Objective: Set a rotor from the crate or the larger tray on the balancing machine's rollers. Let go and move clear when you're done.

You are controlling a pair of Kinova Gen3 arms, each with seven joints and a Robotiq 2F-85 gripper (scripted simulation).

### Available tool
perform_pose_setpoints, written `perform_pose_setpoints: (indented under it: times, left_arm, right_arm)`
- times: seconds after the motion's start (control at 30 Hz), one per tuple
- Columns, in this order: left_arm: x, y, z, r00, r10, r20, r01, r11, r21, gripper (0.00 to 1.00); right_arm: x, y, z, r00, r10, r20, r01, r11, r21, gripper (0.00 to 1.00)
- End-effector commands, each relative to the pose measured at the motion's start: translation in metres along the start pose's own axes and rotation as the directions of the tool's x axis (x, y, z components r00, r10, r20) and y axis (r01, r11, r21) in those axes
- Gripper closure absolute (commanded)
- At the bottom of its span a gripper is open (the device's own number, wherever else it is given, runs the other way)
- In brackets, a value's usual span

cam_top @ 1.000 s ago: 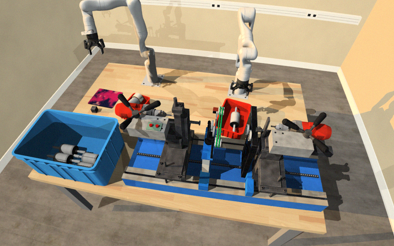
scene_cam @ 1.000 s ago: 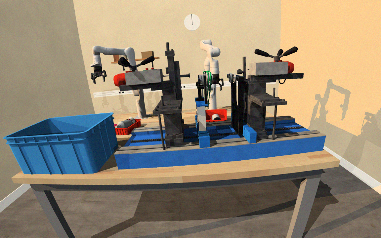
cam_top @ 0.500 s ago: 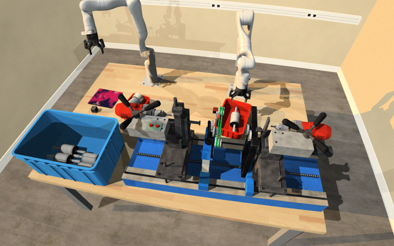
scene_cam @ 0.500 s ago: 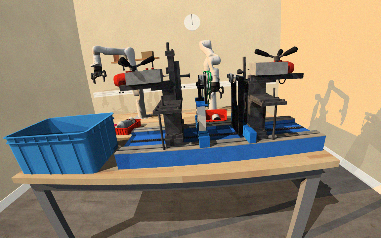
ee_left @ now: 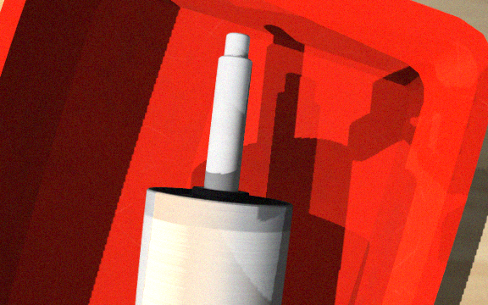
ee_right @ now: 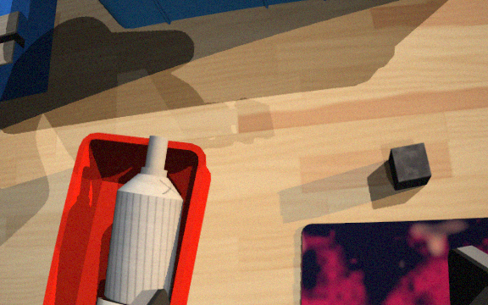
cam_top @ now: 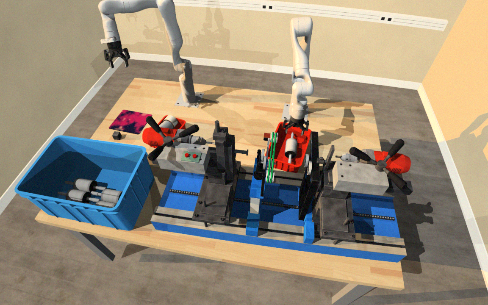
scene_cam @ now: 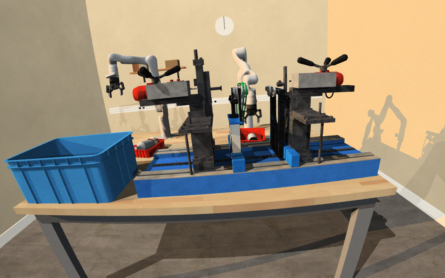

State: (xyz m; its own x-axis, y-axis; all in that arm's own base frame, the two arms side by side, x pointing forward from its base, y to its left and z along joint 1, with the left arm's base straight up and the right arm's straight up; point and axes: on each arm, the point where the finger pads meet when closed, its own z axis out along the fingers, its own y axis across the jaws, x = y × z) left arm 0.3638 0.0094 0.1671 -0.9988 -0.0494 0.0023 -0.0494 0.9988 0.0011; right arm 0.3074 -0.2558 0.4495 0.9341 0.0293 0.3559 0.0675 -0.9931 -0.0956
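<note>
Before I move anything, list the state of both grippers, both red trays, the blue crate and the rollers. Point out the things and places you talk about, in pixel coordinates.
Left gripper [cam_top: 296, 130] [scene_cam: 253, 121]: open
Right gripper [cam_top: 120, 65] [scene_cam: 115, 95]: open
Larger red tray [cam_top: 305, 151] [scene_cam: 261, 130]: holds one rotor
Smaller red tray [scene_cam: 144, 153] [ee_right: 202, 186]: occupied
Blue crate [cam_top: 98, 140] [scene_cam: 75, 183]: holds rotors
Rollers [cam_top: 308, 163] [scene_cam: 270, 91]: no rotor
</note>
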Motion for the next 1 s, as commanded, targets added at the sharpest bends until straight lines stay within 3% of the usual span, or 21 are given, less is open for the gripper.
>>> perform_pose_setpoints:
  times: [0.0, 0.53, 0.97]
  left_arm:
    - [-0.001, 0.0, 0.016, 1.0, 0.001, 0.002, -0.001, 1.0, 0.001, 0.056]
    - [-0.001, 0.0, 0.05, 1.0, 0.001, 0.002, -0.001, 1.0, 0.001, 0.056]
    - [-0.001, 0.0, 0.057, 1.0, 0.001, 0.002, -0.001, 1.0, 0.001, 0.056]
  right_arm:
    - [0.0, 0.0, -0.001, 1.0, 0.0, -0.001, 0.0, 1.0, -0.001, 0.002]
    - [0.0, 0.0, -0.001, 1.0, 0.0, -0.001, 0.0, 1.0, -0.001, 0.002]
    - [0.0, 0.0, -0.001, 1.0, 0.0, -0.001, 0.0, 1.0, -0.001, 0.002]
